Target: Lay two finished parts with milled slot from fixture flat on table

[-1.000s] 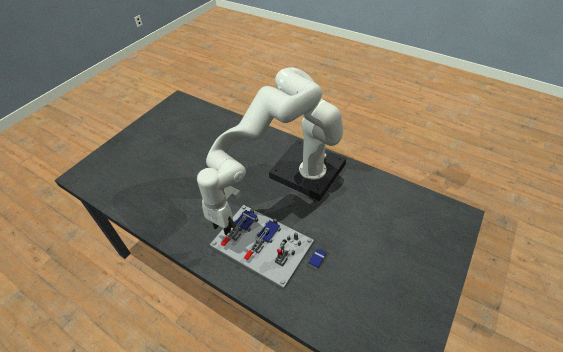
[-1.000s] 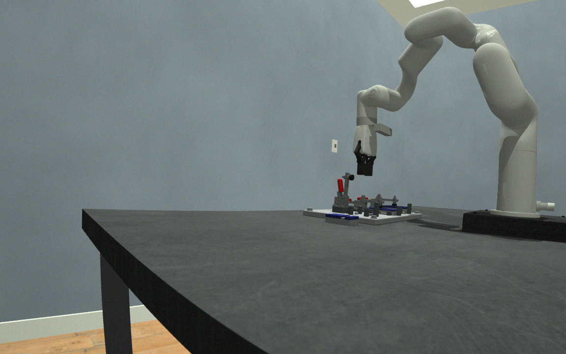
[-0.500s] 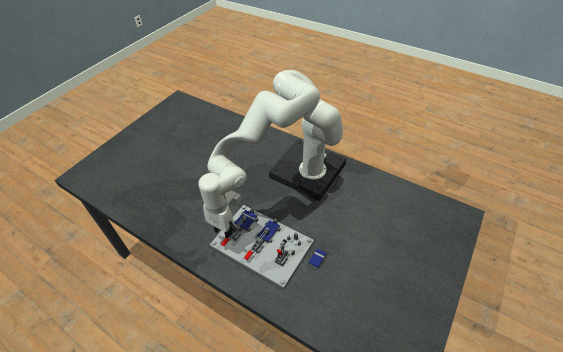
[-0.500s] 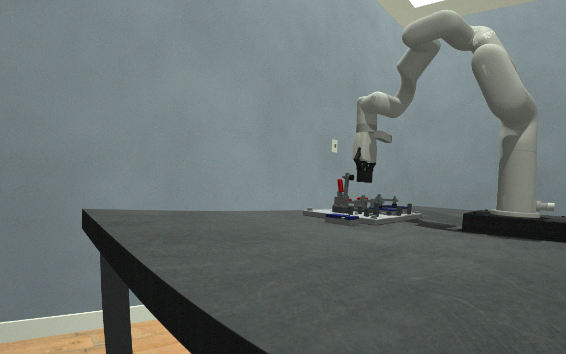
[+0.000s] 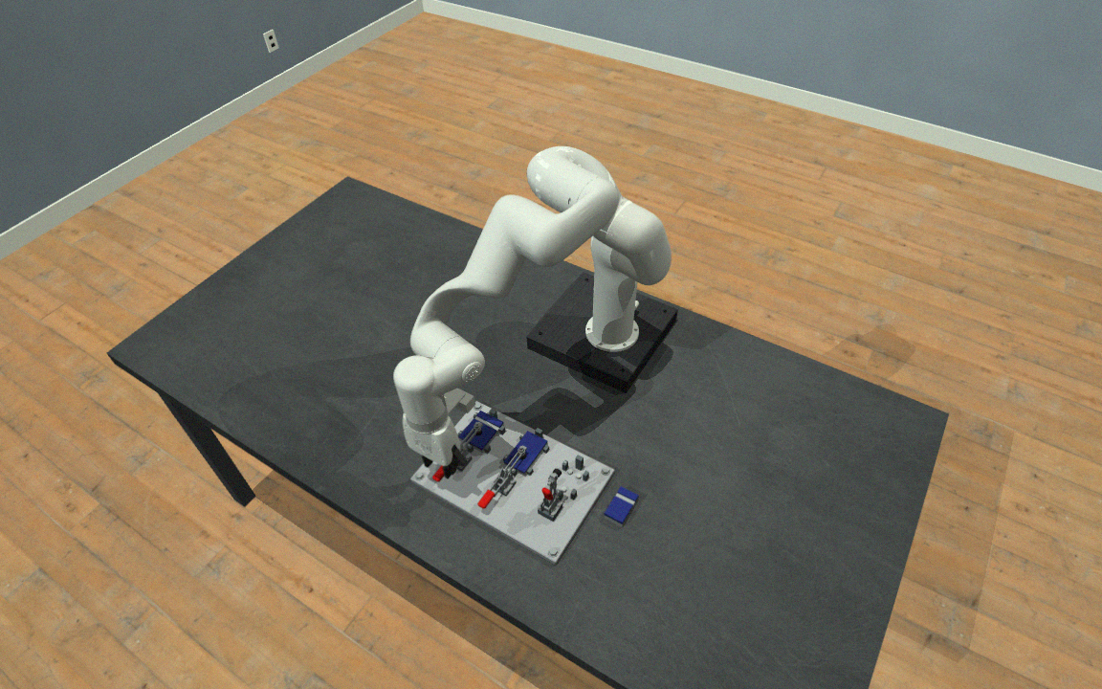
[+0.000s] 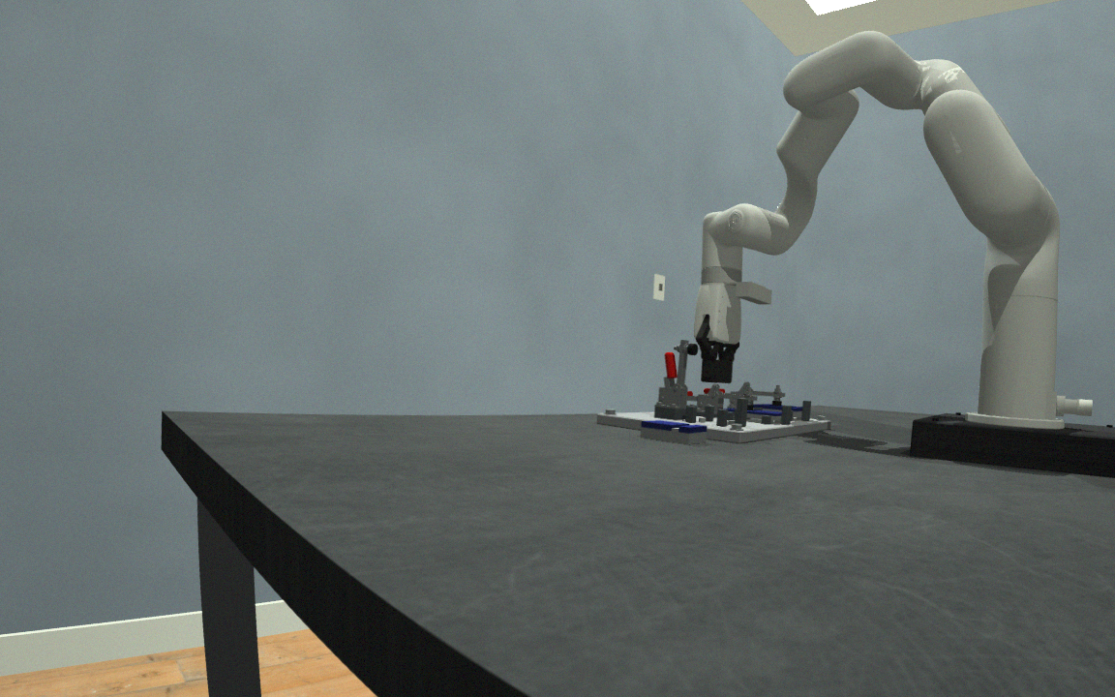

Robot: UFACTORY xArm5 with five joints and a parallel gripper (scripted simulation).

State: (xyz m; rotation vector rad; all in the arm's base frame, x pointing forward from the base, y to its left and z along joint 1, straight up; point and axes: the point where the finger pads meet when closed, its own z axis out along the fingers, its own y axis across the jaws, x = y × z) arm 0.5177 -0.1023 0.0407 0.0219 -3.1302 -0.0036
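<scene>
A grey fixture plate [image 5: 529,526] [image 6: 769,431] lies near the table's front edge and carries three toggle clamps. The left clamp [image 5: 437,472] and middle clamp [image 5: 486,500] have their red handles down, each over a blue part: the left blue part [image 5: 486,423] and the middle blue part [image 5: 531,450]. I cannot make out slots on them. The right clamp [image 5: 547,493] [image 6: 670,364] stands with its handle up and its station is empty. A blue part with a pale slot [image 5: 621,505] [image 6: 673,424] lies flat on the table right of the plate. My gripper [image 5: 452,467] [image 6: 717,378] is half open and empty, just above the left clamp's handle.
The arm's black base plate [image 5: 563,338] [image 6: 1034,446] sits behind the fixture. Small dark pins [image 5: 576,467] stand on the plate's right station. The black table [image 5: 752,514] stands on a wooden floor.
</scene>
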